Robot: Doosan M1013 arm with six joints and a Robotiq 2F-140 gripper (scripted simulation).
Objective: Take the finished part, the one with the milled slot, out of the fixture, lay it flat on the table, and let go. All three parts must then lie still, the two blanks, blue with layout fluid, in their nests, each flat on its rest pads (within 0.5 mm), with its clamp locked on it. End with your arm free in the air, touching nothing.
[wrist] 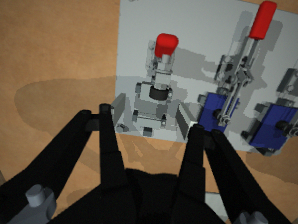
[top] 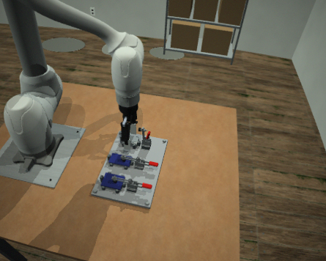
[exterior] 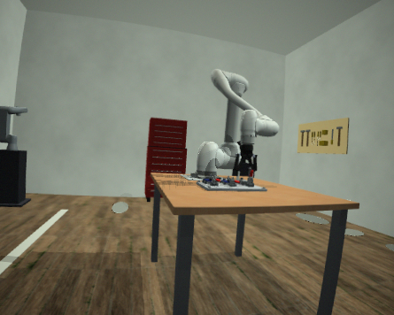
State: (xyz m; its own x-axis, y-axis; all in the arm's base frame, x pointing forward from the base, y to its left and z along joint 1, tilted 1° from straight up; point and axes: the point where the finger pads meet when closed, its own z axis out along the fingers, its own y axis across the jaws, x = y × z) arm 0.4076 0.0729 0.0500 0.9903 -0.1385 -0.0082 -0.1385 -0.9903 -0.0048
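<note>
The grey fixture plate [top: 155, 178] [wrist: 200, 30] [exterior: 232, 188] lies on the table [top: 201, 165]. The finished grey part [wrist: 150, 106] [top: 134, 141] sits in the far nest. Its clamp's red handle [wrist: 166, 44] [top: 149, 135] stands raised. Two blue blanks [top: 117, 158] [top: 110, 180] [wrist: 216, 111] [wrist: 272, 122] sit in the other nests under clamp arms, with their red handles [top: 153, 163] [top: 146, 185] [wrist: 262, 19] laid down. My gripper [wrist: 151, 105] [top: 125, 142] [exterior: 245, 170] is open, low over the far nest, one finger on each side of the finished part. I cannot tell whether the pads touch it.
The robot base plate [top: 62, 161] is at the table's left. A shelf rack [top: 201, 29] stands on the floor far behind. A red tool cabinet [exterior: 166, 155] stands behind the table in the exterior view.
</note>
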